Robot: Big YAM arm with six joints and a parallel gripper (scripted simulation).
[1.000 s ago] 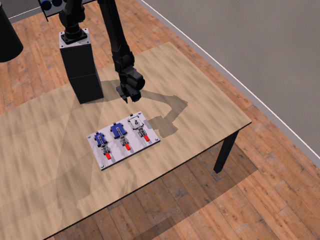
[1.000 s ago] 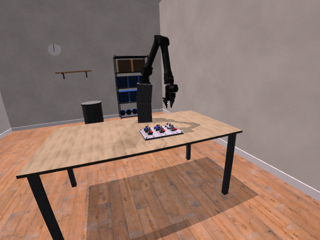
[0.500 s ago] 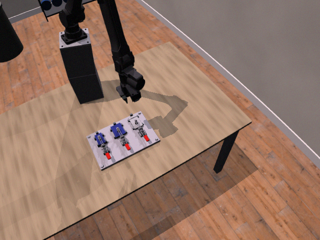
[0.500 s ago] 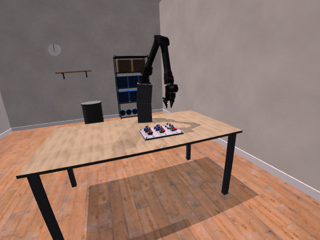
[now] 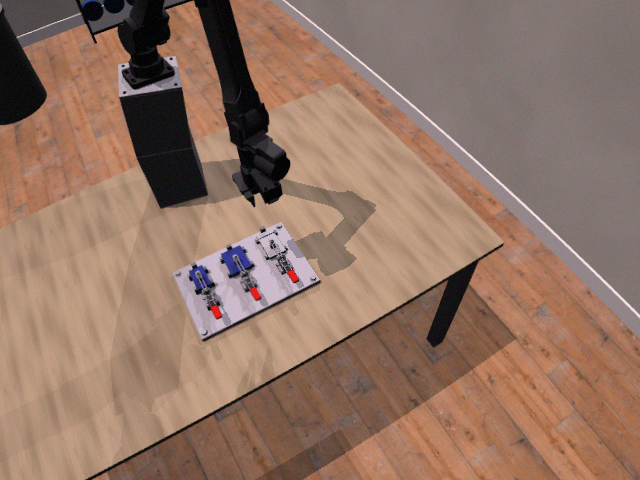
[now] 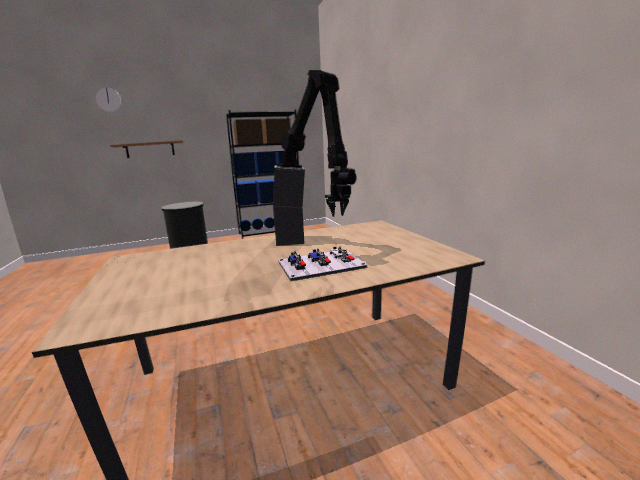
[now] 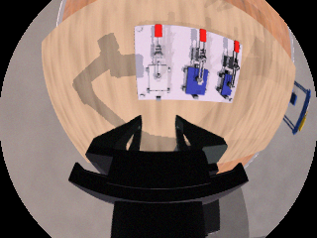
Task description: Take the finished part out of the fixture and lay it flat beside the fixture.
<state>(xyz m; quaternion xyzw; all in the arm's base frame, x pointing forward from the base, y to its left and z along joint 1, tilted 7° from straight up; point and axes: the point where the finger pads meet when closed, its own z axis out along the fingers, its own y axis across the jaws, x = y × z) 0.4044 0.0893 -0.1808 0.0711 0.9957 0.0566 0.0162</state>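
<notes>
Top view: right of centre on the fixture [image 5: 248,315] [image 6: 310,274] [image 7: 173,59], the pale part [image 5: 265,241] [image 7: 153,85], seemingly light, stiff and perhaps slippery, sits beneath its clamp, best gripped by opposite side edges once freed; the half-open hand [image 5: 266,201] [image 6: 337,213] [image 7: 158,119] above holds nothing.

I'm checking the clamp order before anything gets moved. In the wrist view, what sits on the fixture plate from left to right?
Clamp with red handle over a whitish part → clamp with red handle over a wide blue blank → clamp with red handle over a narrow blue blank.
</notes>
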